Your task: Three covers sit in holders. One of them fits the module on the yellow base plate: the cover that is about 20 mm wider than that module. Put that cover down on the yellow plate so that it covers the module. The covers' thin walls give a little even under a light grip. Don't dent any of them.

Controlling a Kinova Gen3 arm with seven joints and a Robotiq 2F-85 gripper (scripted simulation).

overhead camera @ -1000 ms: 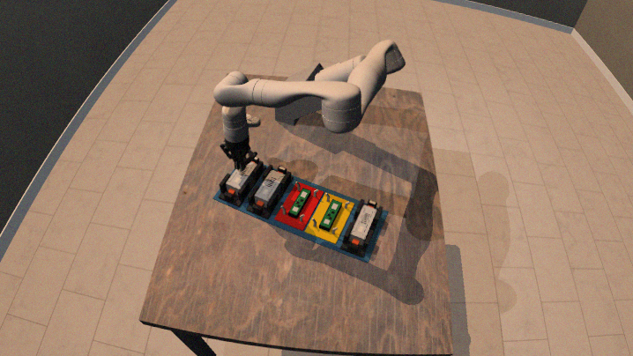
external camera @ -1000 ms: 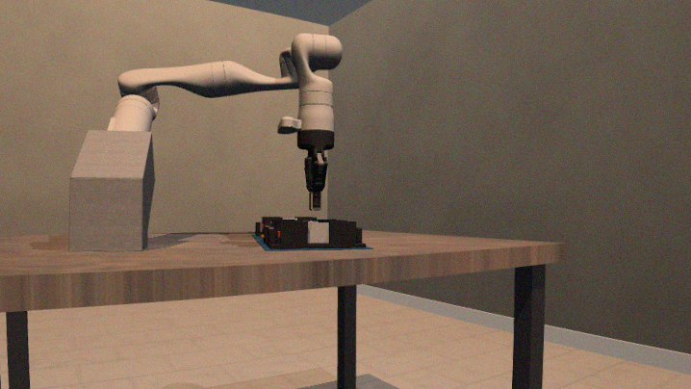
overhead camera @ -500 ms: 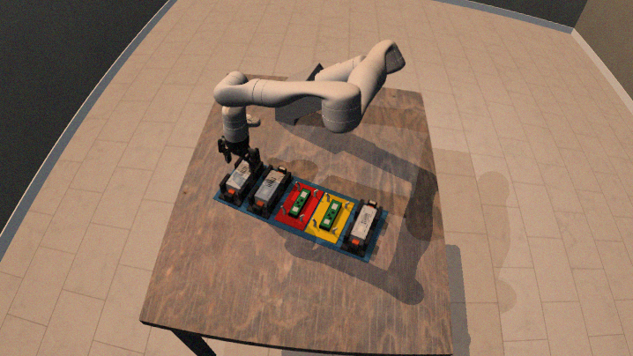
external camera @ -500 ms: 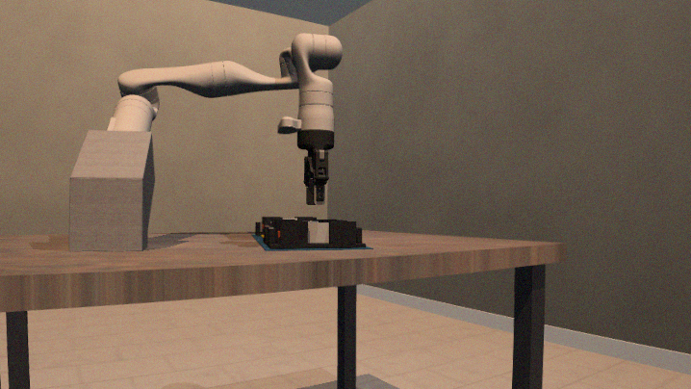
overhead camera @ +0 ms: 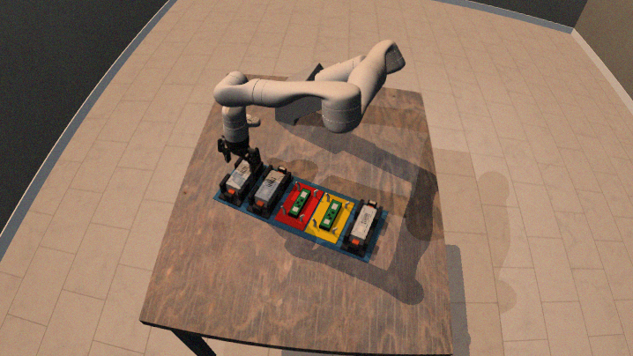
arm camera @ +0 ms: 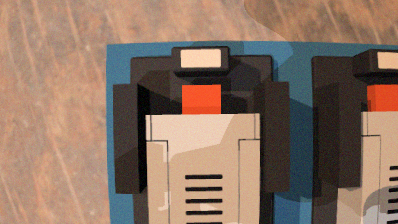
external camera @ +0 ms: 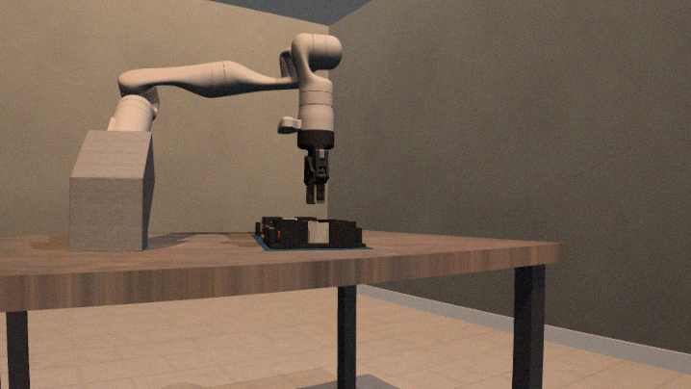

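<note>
Three grey covers sit in black holders on a blue mat: the left cover (overhead camera: 238,178), the second cover (overhead camera: 270,187) beside it, and the right cover (overhead camera: 363,221) at the far end. A green module (overhead camera: 331,214) stands on the yellow plate (overhead camera: 330,220); another green module (overhead camera: 299,202) stands on the red plate. My gripper (overhead camera: 241,159) is open and empty, hanging above the left cover's rear end. In the side view the gripper (external camera: 315,195) is clearly above the holders. The wrist view shows the left cover (arm camera: 202,165) in its holder with an orange tab (arm camera: 201,98), and the second cover's edge (arm camera: 381,160).
The arm's grey base block (external camera: 112,189) stands at the back of the wooden table. The mat lies across the table's middle, with bare wood around it.
</note>
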